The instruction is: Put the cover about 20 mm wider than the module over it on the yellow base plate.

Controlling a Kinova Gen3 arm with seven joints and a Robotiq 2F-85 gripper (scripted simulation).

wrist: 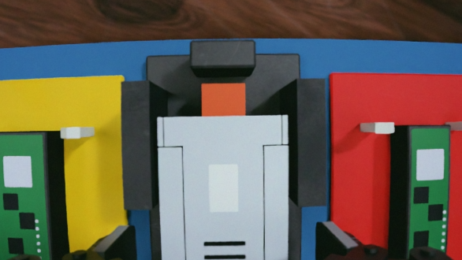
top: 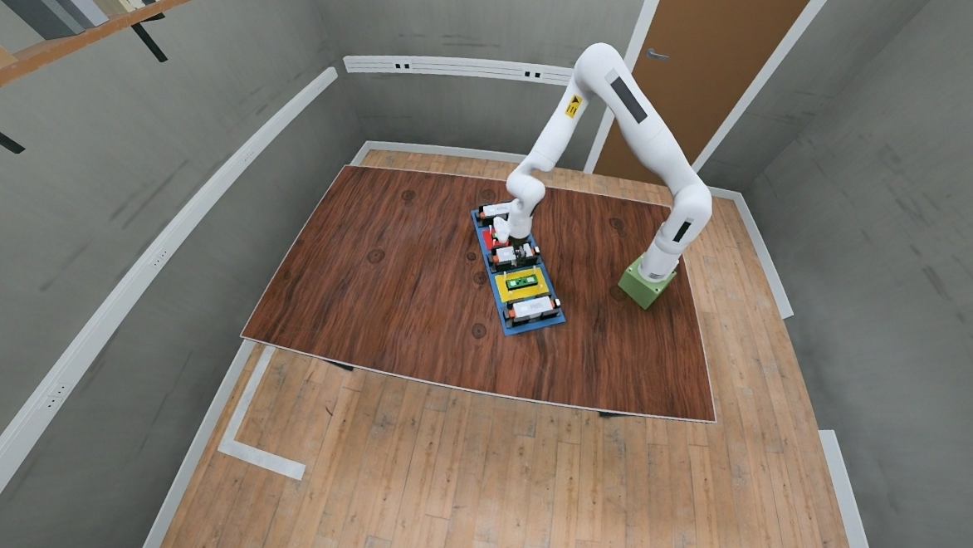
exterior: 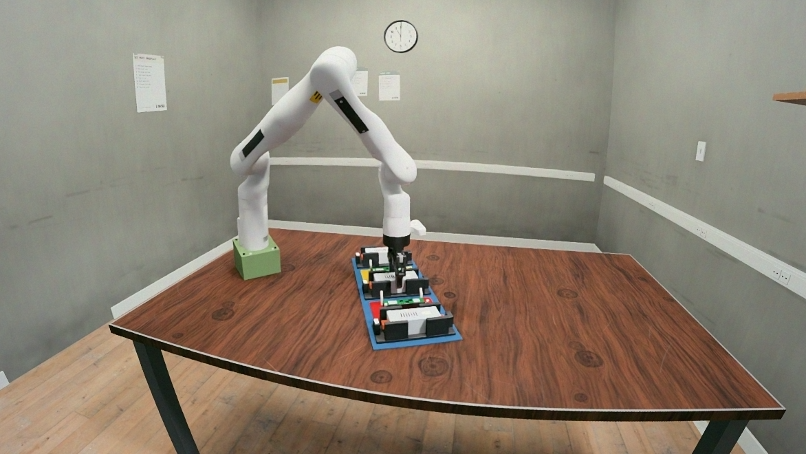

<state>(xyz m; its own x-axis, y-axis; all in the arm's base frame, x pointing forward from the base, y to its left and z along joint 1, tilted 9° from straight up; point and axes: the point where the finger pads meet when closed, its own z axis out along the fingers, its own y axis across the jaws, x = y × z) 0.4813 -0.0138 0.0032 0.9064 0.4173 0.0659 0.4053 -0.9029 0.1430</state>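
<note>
My gripper (top: 520, 256) (exterior: 399, 280) (wrist: 225, 244) is open, pointing down over the middle cover. The middle cover (exterior: 411, 276) (wrist: 222, 154) is light grey with an orange tab and sits in its dark holder (wrist: 135, 146). In the wrist view one fingertip is on each side of it, with gaps to its walls; fingertip height is hard to tell. A second cover (top: 532, 308) (exterior: 372, 255) sits in the holder beyond the yellow plate. A third cover (top: 495, 210) (exterior: 414, 314) sits beyond the red plate. The yellow plate (top: 517, 295) (wrist: 95, 98) bears the uncovered green module (top: 521, 281) (wrist: 35, 157).
The red plate (top: 488, 242) (wrist: 355, 94) bears another green module (wrist: 430, 189). Thin white posts stand on both plates, such as one post (wrist: 76, 132) on yellow and another post (wrist: 377, 128) on red. Everything sits on a blue board (top: 520, 330) (wrist: 169, 47).
</note>
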